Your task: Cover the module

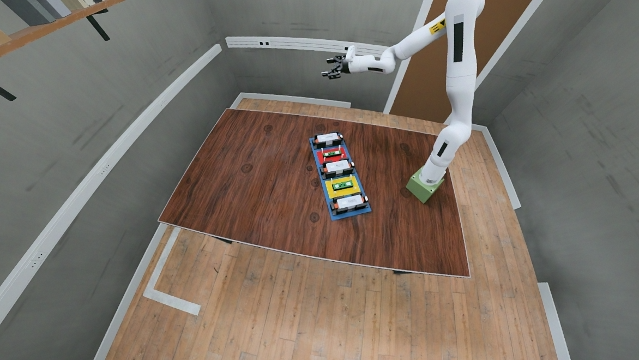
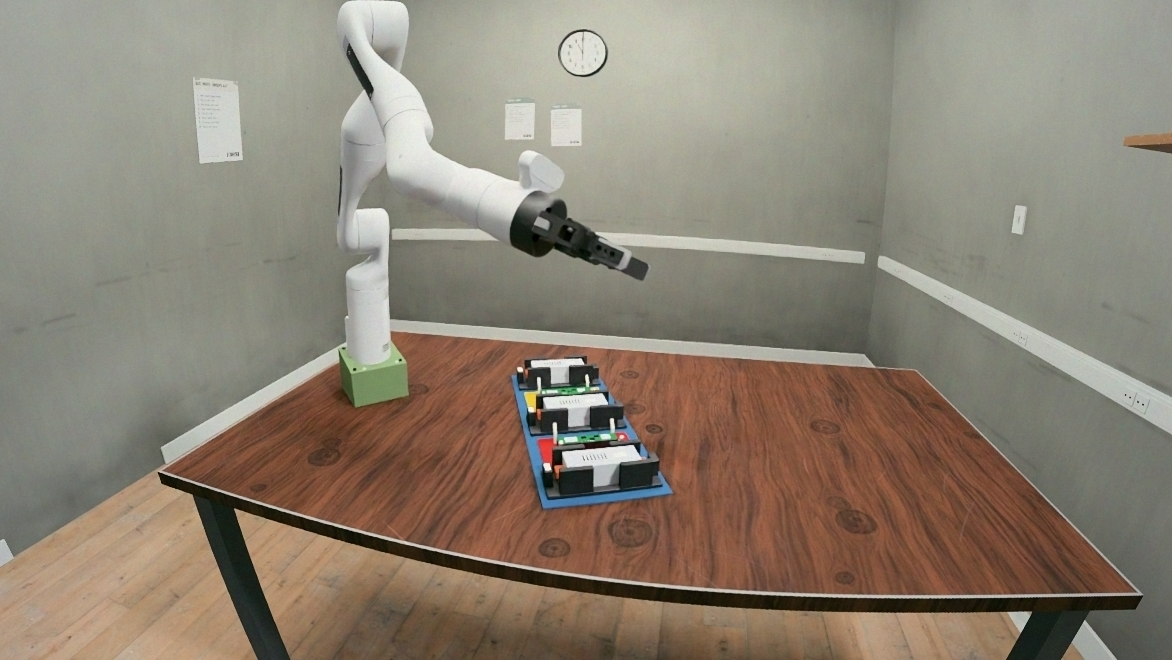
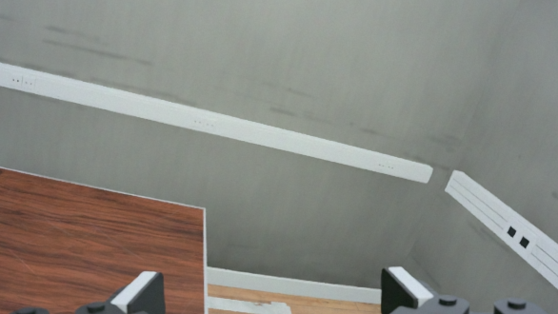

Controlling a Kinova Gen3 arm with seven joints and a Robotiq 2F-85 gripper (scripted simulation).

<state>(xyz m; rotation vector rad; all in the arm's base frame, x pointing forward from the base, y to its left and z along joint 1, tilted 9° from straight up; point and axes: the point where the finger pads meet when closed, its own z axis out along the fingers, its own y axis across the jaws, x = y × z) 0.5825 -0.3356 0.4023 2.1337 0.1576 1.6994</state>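
A blue board lies mid-table. On it, three white covers sit in black holders: one at one end, one in the middle, and one at the other end. The yellow base plate carries a green module, between the middle cover and the end cover nearest the arm's base. My gripper is open and empty. It is high above the table, pointing at the wall, far from the board.
A red plate with a second green module lies between the other two covers. The arm stands on a green pedestal at the edge of the wooden table.
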